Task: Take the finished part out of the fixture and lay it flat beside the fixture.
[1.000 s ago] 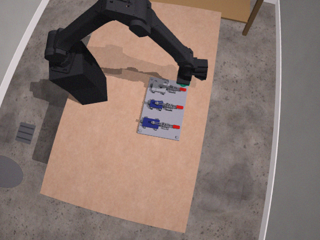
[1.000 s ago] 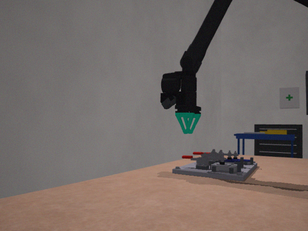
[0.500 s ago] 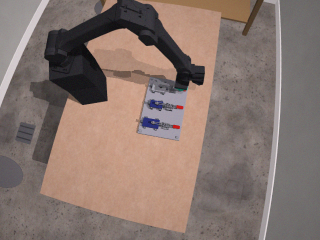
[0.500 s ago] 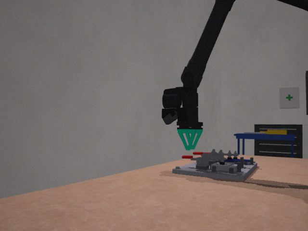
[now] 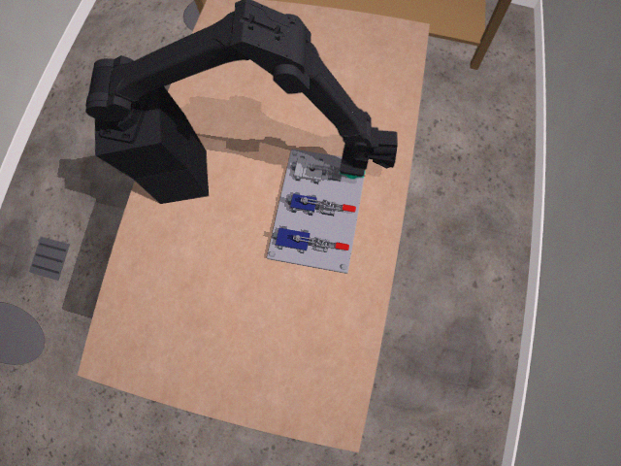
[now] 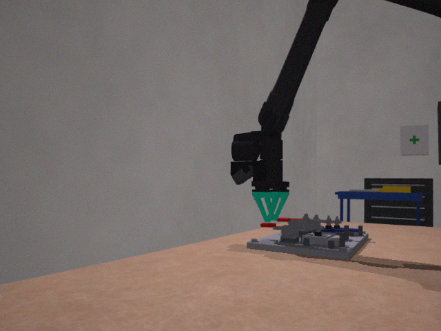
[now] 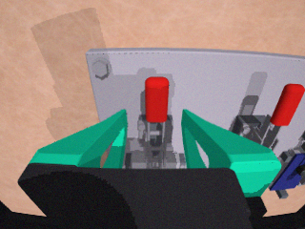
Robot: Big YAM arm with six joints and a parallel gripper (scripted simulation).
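Note:
The grey finished part (image 5: 303,171) (image 6: 315,239) sits in the end station of the fixture plate (image 5: 331,226) (image 6: 299,251) (image 7: 214,72), with its clamp's black tip on it. The slot cannot be made out. That clamp's red handle (image 6: 268,225) (image 7: 156,102) lies low, pointing outward. My gripper (image 5: 353,176) (image 6: 271,219) (image 7: 153,115) is partly open and empty, with green fingertips just above this handle, one to each side in the wrist view. One blue blank (image 5: 296,204) sits in the middle station, and another blue blank (image 5: 284,238) in the far station, both under clamps.
The middle clamp's red handle (image 5: 348,208) (image 7: 288,105) and the far clamp's red handle (image 5: 342,246) point the same way. Bolt heads (image 5: 343,266) (image 7: 101,69) stand at the plate corners. The table edge runs a short way beyond the handles.

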